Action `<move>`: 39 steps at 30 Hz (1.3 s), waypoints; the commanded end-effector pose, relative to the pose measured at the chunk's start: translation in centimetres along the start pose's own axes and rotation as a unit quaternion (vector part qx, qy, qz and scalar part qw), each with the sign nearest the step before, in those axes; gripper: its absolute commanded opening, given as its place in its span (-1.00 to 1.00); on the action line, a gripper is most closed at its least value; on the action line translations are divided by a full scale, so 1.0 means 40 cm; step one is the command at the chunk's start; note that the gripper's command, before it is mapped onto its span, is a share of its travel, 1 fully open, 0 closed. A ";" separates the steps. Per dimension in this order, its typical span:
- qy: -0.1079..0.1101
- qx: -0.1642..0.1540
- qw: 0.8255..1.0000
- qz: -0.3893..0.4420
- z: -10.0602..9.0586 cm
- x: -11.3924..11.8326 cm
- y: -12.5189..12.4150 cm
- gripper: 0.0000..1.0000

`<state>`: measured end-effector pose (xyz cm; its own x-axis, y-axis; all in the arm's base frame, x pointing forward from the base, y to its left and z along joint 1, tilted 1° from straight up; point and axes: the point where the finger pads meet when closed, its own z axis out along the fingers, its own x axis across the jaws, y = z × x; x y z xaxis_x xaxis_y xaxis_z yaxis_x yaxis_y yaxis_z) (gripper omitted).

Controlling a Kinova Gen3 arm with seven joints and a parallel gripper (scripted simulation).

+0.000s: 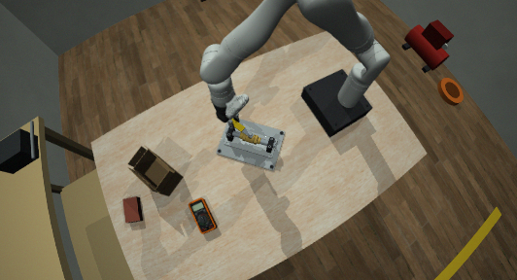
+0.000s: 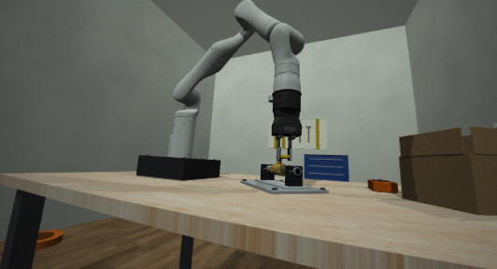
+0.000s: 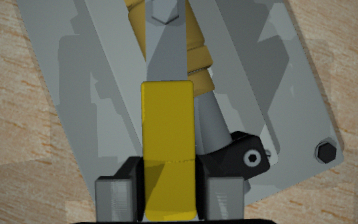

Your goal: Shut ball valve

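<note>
A brass ball valve (image 1: 253, 138) (image 2: 278, 168) (image 3: 198, 55) sits in black clamps on a grey base plate (image 1: 243, 156) (image 2: 299, 191) (image 3: 290, 90) in the middle of the table. Its lever has a grey arm and a yellow grip (image 1: 236, 125) (image 3: 168, 130). In the wrist view the lever stands at a slight angle to the valve body. My gripper (image 1: 233, 120) (image 2: 283, 156) (image 3: 169, 178) comes straight down and is shut on the yellow grip at the lever's free end.
The arm's black base block (image 1: 330, 102) (image 2: 177, 166) stands behind the plate. An open cardboard box (image 1: 155, 170) (image 2: 448, 168), a red-brown block (image 1: 132, 209) and an orange multimeter (image 1: 202, 215) (image 2: 382, 185) lie on the table's other side.
</note>
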<state>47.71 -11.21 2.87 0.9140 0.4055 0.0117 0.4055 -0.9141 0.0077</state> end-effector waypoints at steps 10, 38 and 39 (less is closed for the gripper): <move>0.000 0.000 1.000 0.031 -0.002 -0.012 0.001 -1.00; 0.000 0.000 0.993 0.120 -0.002 -0.046 -0.004 -1.00; 0.000 0.000 0.992 0.125 -0.002 -0.048 -0.005 -1.00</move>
<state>46.01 -11.76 2.85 0.9829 0.1834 0.0132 0.1834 -0.9830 0.0049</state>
